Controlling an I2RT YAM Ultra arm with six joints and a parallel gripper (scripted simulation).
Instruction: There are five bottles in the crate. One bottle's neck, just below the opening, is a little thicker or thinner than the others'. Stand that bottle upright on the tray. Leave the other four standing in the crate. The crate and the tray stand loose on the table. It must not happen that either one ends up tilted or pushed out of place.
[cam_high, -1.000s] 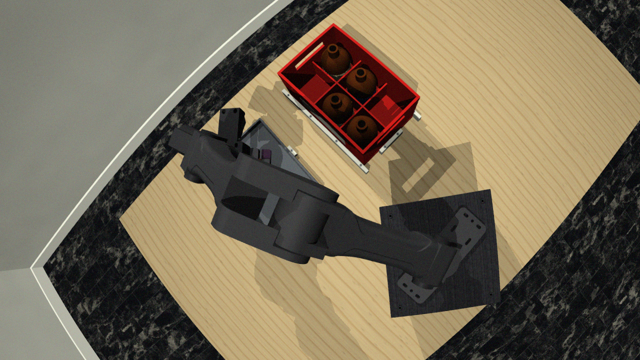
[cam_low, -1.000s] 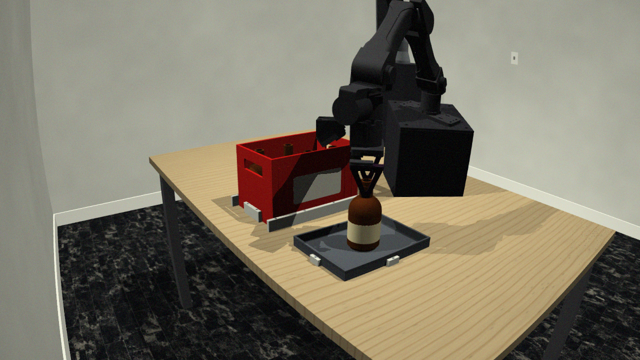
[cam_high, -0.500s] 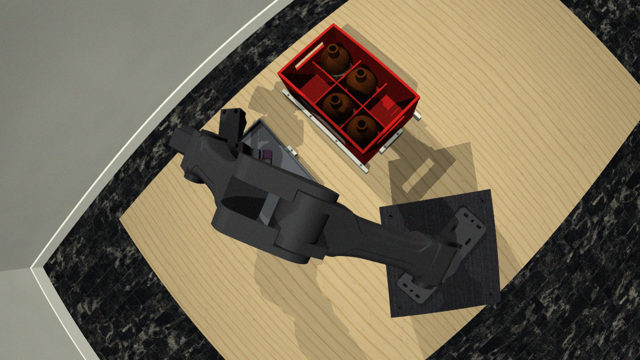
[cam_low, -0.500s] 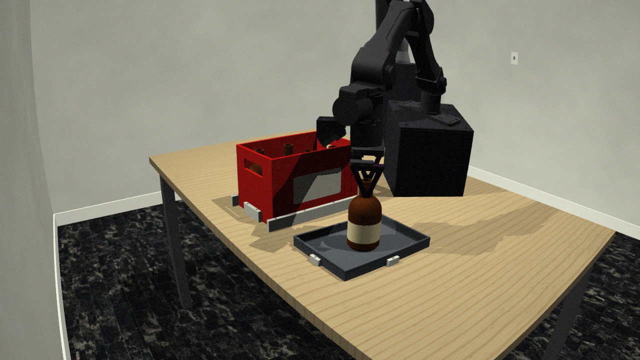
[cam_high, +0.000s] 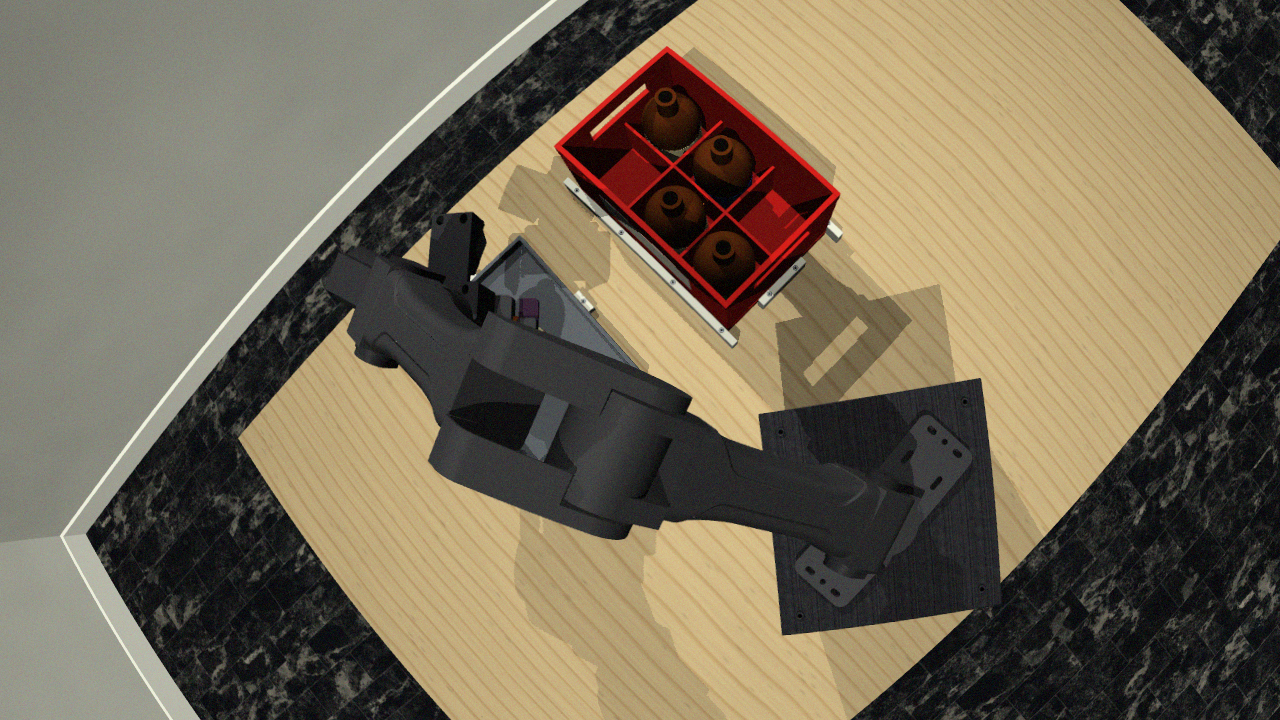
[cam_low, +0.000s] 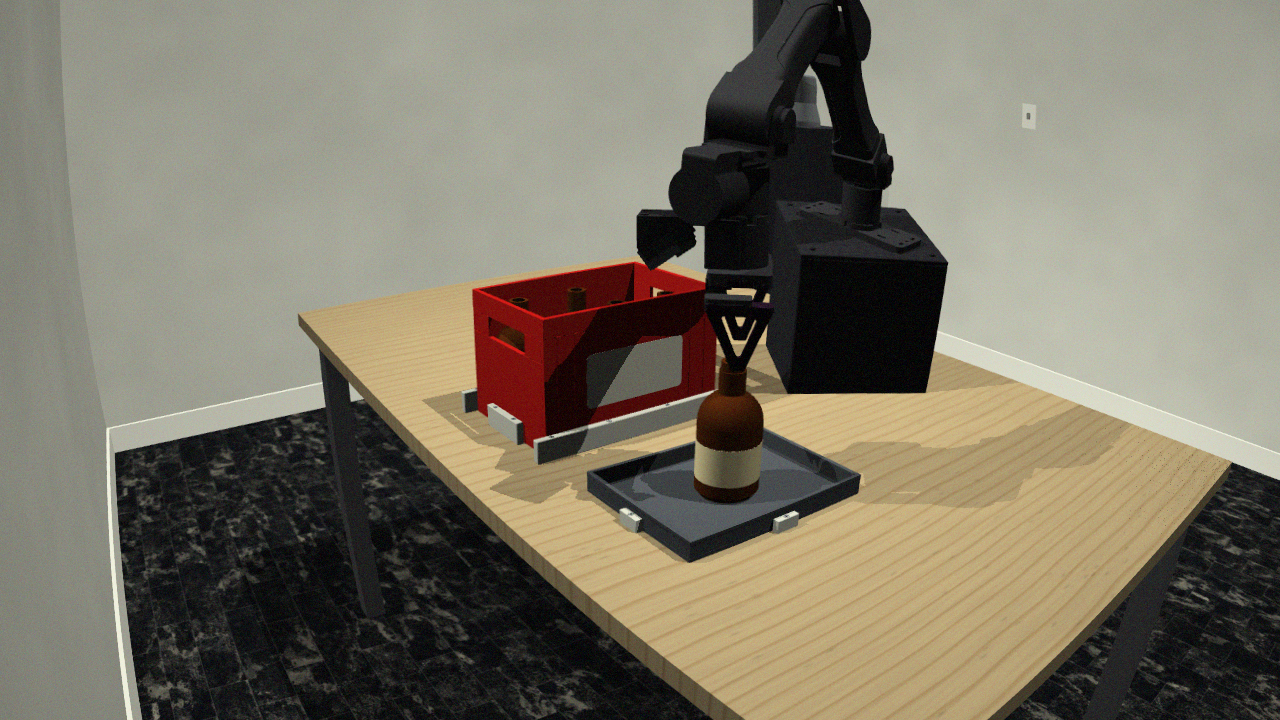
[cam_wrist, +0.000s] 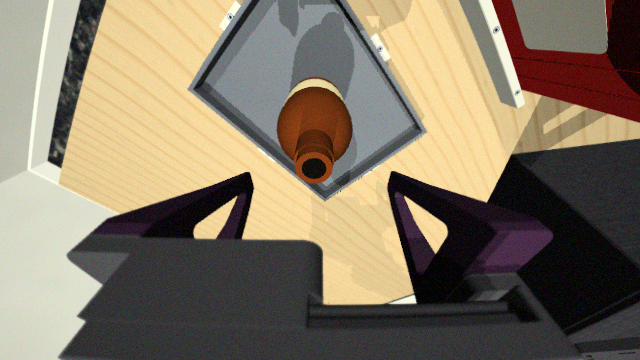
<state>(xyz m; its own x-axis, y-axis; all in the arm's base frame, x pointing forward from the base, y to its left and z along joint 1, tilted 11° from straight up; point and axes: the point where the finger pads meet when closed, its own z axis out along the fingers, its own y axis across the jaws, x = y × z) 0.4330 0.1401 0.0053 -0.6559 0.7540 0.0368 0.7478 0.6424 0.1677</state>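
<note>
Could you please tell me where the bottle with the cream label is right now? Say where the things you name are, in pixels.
The bottle (cam_low: 727, 429) (cam_wrist: 315, 120) stands upright on the grey tray (cam_low: 631, 465) (cam_wrist: 222, 111); in the exterior view it is right of the red crate (cam_low: 510, 367) (cam_wrist: 560, 75), below the open gripper (cam_low: 735, 365) (cam_wrist: 320, 179).

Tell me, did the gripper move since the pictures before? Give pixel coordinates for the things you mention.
Yes, up! The gripper (cam_high: 516, 313) (cam_low: 737, 367) (cam_wrist: 320, 179) had its tips down by the shoulder of the standing bottle (cam_low: 728, 420) (cam_wrist: 315, 120); now they're higher, near its mouth.
</note>
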